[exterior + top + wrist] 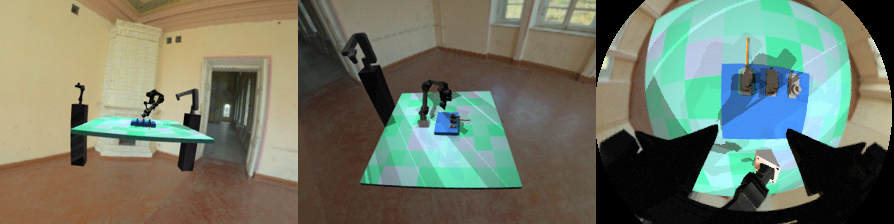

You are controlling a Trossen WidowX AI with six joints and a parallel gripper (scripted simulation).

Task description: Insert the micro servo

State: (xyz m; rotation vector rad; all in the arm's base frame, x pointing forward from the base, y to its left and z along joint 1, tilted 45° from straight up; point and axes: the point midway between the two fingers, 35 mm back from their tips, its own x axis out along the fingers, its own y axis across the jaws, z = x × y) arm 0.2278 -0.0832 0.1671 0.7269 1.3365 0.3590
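Note:
The micro servo [746, 83] [453, 116] [149, 122] stands at the marked pocket on the blue deck [761, 120] [443, 125], at one end of a row of three servos. Green marking shows along its sides in the wrist view. It looks upright, but whether its ears lie flat is too small to tell. Its orange cable [747, 50] [465, 120] runs straight out past the deck edge; the side notch is not clearly visible. My gripper [753, 130] [443, 107] is wide open and empty, raised and back from the servo, toward the arm's base.
Two other servos [772, 82] [794, 85] sit beside it in the row. The arm's pale base block [423, 123] [767, 162] stands beside the deck, on the side away from the cable. Dark pedestals [377, 93] [79, 135] with other arms stand off the table.

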